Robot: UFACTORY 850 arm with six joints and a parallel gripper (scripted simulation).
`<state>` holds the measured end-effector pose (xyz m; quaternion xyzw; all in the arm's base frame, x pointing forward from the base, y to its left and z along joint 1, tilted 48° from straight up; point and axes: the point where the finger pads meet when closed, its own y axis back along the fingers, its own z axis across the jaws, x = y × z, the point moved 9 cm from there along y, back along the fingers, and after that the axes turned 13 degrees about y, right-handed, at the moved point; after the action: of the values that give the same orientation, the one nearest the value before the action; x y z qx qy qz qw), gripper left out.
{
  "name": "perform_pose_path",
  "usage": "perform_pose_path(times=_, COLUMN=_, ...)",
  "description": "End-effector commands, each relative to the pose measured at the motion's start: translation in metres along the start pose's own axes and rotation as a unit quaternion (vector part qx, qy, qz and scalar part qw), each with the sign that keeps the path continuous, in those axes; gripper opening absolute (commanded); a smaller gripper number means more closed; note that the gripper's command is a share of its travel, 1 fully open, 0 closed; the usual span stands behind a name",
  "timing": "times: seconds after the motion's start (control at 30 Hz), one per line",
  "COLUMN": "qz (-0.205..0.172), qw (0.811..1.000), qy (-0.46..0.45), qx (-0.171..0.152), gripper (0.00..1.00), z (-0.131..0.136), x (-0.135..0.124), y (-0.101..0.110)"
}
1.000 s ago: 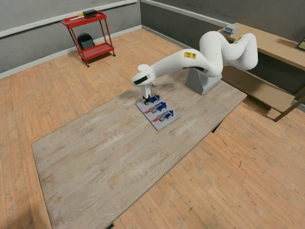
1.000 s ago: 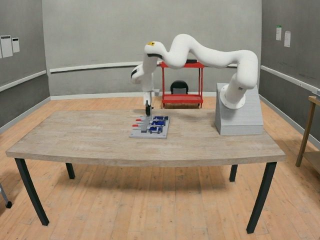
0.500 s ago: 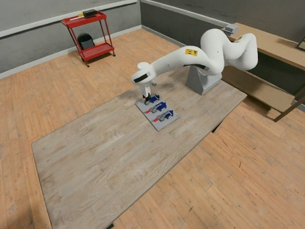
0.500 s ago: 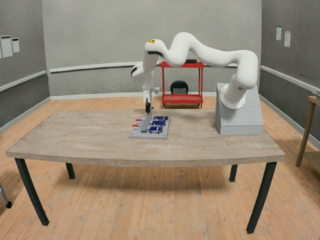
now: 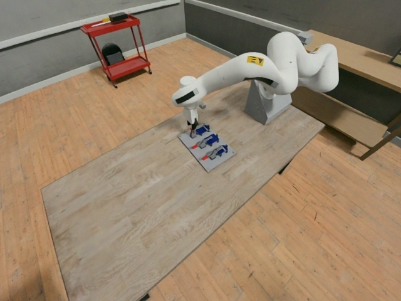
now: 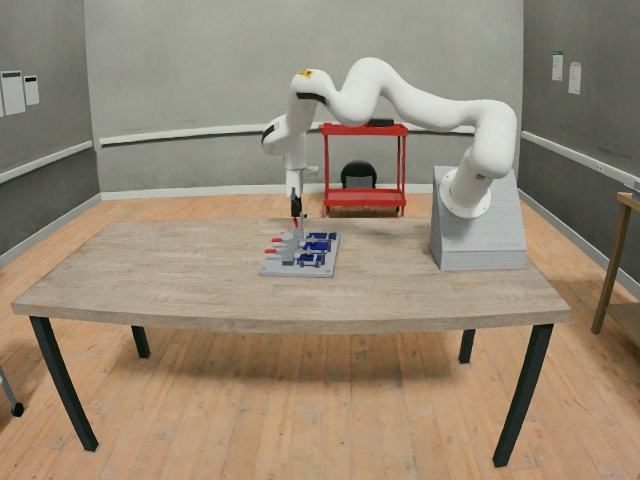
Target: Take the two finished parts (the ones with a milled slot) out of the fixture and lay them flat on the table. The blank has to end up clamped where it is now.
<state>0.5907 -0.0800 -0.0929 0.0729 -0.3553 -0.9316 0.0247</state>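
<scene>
A grey fixture plate [image 5: 209, 165] [image 6: 323, 270] lies mid-table with three toggle clamps in a row, each holding a blue part. The far part [image 5: 203, 129] [image 6: 319, 236], middle part [image 5: 213, 139] [image 6: 316, 245] and near part [image 5: 223, 149] [image 6: 310, 258] are too small to tell which have slots. The middle handle [image 5: 194, 146] [image 6: 276, 239] and near handle [image 5: 204, 157] [image 6: 269, 251] lie flat, red-tipped. The far clamp's red handle [image 5: 192, 131] [image 6: 295, 222] stands tilted up. My gripper [image 5: 193, 125] [image 6: 295, 210] points straight down with its half-open fingers right at the top of that handle, not squeezing it.
The arm's grey base [image 5: 267, 108] [image 6: 478, 237] stands on the table's back right part. A red cart [image 5: 116, 48] [image 6: 363, 165] stands by the far wall, off the table. A wooden bench [image 5: 356, 64] is to the right.
</scene>
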Motion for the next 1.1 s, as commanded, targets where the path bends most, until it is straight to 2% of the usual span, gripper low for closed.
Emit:
perform_pose_path(times=0.0, qz=-0.001, qw=1.000, qy=0.000, qx=0.000, gripper=0.48, z=-0.0001, x=-0.0006, y=0.0029)
perform_pose_path(times=0.37, qz=-0.001, qw=1.000, qy=0.000, qx=0.000, gripper=0.48, z=-0.0001, x=-0.0006, y=0.0032)
perform_pose_path(times=0.4, qz=-0.001, qw=1.000, qy=0.000, qx=0.000, gripper=1.00, z=-0.0001, x=-0.0006, y=0.0032)
perform_pose_path(times=1.07, qz=-0.001, qw=1.000, qy=0.000, qx=0.000, gripper=1.00, z=-0.0001, x=-0.0006, y=0.0008)
